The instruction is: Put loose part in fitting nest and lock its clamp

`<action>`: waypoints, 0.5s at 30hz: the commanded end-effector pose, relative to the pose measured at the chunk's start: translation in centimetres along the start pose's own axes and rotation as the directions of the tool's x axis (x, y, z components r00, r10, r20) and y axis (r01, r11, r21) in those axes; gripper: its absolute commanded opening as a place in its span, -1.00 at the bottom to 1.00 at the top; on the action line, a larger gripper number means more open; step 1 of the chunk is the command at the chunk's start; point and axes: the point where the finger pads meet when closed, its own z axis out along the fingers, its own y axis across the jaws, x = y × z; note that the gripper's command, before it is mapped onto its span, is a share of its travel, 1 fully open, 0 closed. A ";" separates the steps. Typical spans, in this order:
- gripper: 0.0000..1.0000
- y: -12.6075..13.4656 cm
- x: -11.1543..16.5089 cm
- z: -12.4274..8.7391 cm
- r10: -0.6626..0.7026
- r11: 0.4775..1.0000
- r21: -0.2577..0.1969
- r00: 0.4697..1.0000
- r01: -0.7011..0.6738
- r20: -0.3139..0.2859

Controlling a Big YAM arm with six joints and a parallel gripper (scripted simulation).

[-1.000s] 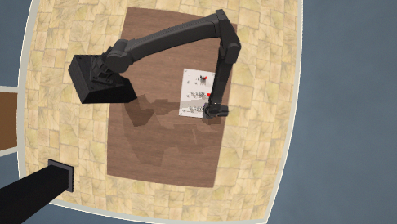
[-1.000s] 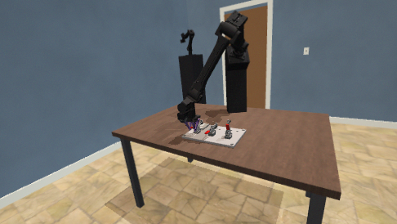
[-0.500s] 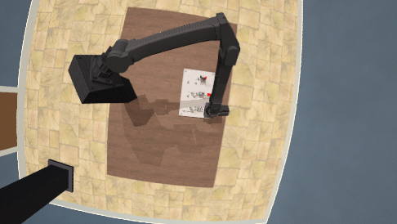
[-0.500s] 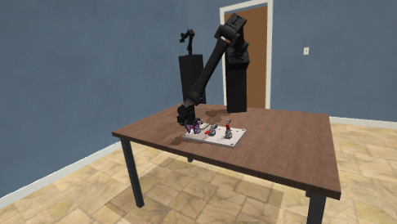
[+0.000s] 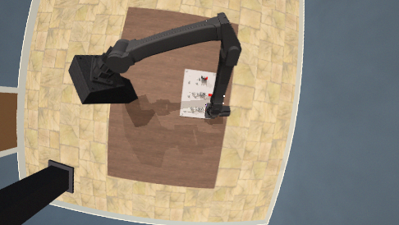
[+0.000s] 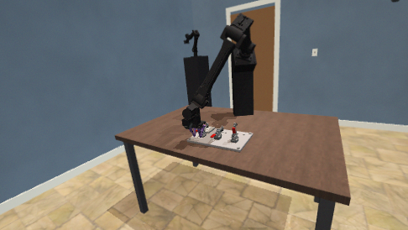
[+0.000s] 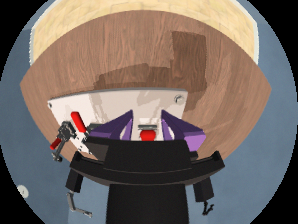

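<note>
A white fixture plate [image 5: 197, 92] lies on the wooden table and also shows in the exterior view [image 6: 220, 139]. It carries toggle clamps with red handles [image 5: 206, 78] [image 5: 210, 94]. My gripper [image 5: 209, 111] [image 6: 198, 132] hangs over the plate's end nest. In the wrist view its purple fingers stand apart, on either side of a red clamp handle [image 7: 148, 133], without gripping it. Another clamp with a red handle [image 7: 75, 124] stands to the left. I cannot make out the loose part; my gripper's body hides the nest below.
The arm's black base [image 5: 100, 80] stands on the table's far side. A black pedestal [image 6: 243, 80] and a second black stand [image 6: 195, 80] rise behind the table. The table's edge [image 5: 226, 123] runs close beside the plate.
</note>
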 end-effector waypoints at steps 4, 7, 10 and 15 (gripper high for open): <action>-0.11 -0.7 -1.1 -2.6 -0.002 1.000 0.015 1.000 0.002 0.020; -0.11 -0.7 -1.1 -2.9 -0.002 1.000 0.015 1.000 0.002 0.020; -0.11 -0.7 -1.1 -4.0 -0.002 1.000 0.015 1.000 0.002 0.020; -0.11 -0.6 -1.0 -6.0 -0.002 1.000 0.015 1.000 0.002 0.020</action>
